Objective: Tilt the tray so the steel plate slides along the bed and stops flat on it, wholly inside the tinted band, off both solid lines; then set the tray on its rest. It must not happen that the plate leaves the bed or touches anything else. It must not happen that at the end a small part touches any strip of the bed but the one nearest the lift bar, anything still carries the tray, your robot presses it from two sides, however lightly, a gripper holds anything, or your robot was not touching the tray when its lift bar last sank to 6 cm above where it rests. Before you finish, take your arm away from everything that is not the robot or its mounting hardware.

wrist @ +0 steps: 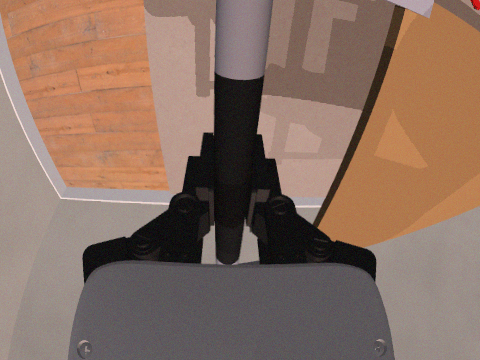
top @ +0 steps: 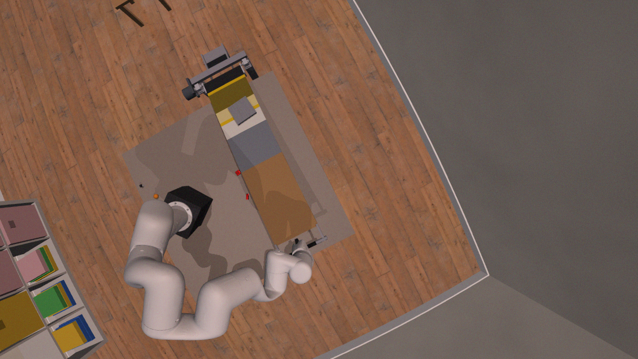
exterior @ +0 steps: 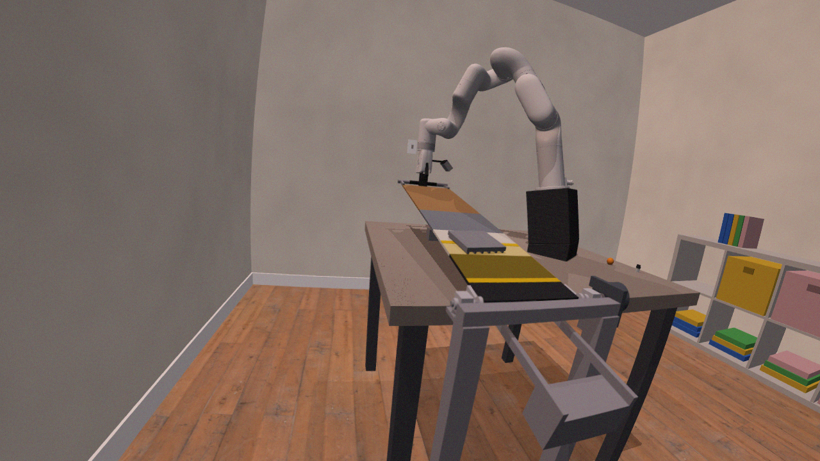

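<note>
The long tray (top: 276, 200) (exterior: 441, 200) is hinged at one end of the table and raised at its other end. My gripper (top: 297, 243) (exterior: 422, 178) (wrist: 231, 153) is shut on the tray's black handle bar (wrist: 236, 120) and holds that end high. The grey steel plate (top: 242, 110) (exterior: 477, 241) lies flat on the bed. It sits across the yellow solid line (top: 227, 121) on the handle side of the olive tinted band (top: 229, 94) (exterior: 501, 266). The other solid line (top: 226, 85) (exterior: 513, 280) lies beyond the band, near the hinge.
A grey hinge frame (top: 213, 74) (exterior: 533, 312) stands at the table's end. The black robot base (top: 189, 209) (exterior: 551, 223) stands beside the tray. An orange ball (top: 155, 196) (exterior: 610, 261) and two red markers (top: 238, 171) lie on the table (top: 178, 147) (exterior: 401, 274). A shelf (exterior: 745, 286) stands at the wall.
</note>
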You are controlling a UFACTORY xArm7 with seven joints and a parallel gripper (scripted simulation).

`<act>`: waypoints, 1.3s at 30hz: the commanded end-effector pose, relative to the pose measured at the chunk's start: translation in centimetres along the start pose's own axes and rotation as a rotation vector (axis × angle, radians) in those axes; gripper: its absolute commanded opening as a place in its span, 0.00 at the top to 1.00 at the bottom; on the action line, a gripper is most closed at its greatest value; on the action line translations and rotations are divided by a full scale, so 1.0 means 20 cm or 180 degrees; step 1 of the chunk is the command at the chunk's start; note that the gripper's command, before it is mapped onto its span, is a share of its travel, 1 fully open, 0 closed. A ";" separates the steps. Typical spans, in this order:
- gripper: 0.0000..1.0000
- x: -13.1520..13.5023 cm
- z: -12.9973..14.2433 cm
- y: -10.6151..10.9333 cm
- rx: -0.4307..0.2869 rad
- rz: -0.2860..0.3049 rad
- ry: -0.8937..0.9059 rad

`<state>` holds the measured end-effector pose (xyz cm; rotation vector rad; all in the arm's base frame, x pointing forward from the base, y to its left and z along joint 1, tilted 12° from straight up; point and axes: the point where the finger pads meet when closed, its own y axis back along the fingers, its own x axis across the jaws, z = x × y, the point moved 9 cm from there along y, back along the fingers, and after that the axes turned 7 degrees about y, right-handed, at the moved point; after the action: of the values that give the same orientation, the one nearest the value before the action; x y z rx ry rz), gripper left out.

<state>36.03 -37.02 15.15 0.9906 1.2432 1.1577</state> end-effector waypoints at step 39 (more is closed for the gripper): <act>1.00 0.07 0.01 0.37 -0.0010 -0.0011 0.0000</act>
<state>35.87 -36.42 16.80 0.9932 1.2428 1.1566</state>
